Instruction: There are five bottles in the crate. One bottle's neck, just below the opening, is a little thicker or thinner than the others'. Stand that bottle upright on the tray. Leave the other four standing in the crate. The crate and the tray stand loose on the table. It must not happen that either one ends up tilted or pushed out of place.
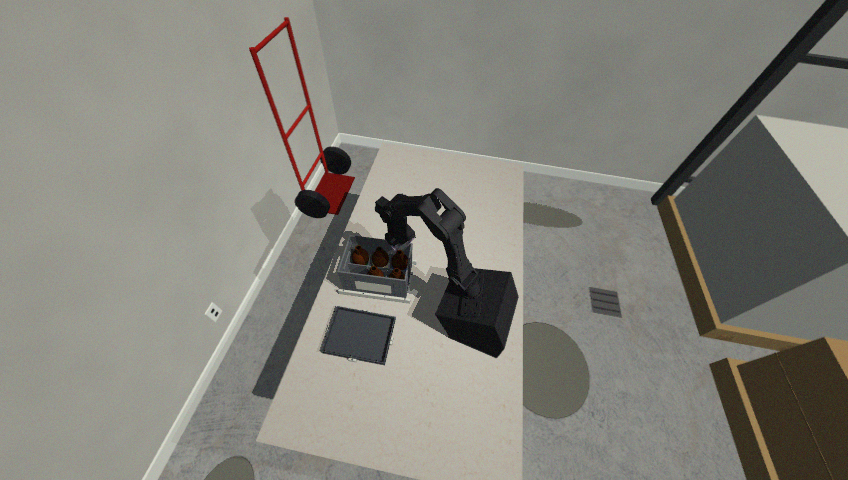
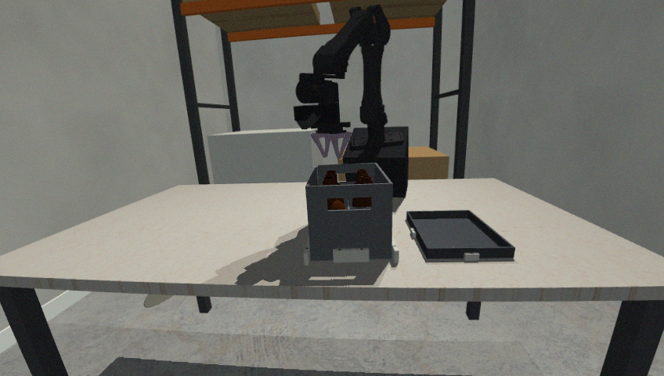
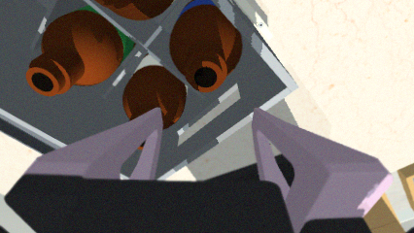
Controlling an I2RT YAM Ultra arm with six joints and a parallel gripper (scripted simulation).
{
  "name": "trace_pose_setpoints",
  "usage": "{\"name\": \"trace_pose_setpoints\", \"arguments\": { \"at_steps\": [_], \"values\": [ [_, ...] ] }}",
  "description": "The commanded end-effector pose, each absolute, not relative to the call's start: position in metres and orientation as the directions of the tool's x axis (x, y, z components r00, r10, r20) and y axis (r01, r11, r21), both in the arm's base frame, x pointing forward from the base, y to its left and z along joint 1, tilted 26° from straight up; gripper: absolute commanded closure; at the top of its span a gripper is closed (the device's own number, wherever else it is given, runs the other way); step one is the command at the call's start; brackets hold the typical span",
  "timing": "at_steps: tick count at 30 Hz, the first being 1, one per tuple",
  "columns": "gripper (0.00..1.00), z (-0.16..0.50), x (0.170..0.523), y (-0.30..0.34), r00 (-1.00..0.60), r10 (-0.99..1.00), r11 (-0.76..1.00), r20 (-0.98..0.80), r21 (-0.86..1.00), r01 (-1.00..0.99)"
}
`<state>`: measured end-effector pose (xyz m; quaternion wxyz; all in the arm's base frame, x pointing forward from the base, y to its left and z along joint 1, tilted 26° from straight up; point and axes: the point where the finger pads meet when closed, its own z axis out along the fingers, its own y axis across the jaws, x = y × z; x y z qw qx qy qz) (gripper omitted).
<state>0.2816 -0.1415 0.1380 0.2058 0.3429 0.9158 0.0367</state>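
Observation:
A grey crate (image 1: 371,264) stands on the table and holds several brown bottles (image 1: 379,256). It also shows in the exterior view (image 2: 348,216). My gripper (image 2: 332,150) hovers just above the crate's far edge, open and empty. In the wrist view my purple fingers stand apart above the crate's corner. Three bottles show there: one at the left (image 3: 73,50), one in the middle (image 3: 155,94) partly behind my left finger, and one at the right (image 3: 206,46). The dark tray (image 1: 358,334) lies empty next to the crate, also in the exterior view (image 2: 459,234).
The arm's black base (image 1: 479,309) stands on the table beside the crate. A red hand truck (image 1: 303,130) leans on the wall past the table. Shelving with boxes (image 2: 326,18) stands behind the table.

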Motion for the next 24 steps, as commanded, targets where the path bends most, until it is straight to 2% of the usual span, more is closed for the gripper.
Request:
{"name": "trace_pose_setpoints", "arguments": {
  "at_steps": [1,24],
  "values": [
    [0.39,0.144,0.289,-0.146,-0.66,0.638,0.763,-0.397,0.212,0.61],
    [0.39,0.124,0.297,-0.147,-0.663,0.639,0.763,-0.389,0.212,0.611]
  ]
}}
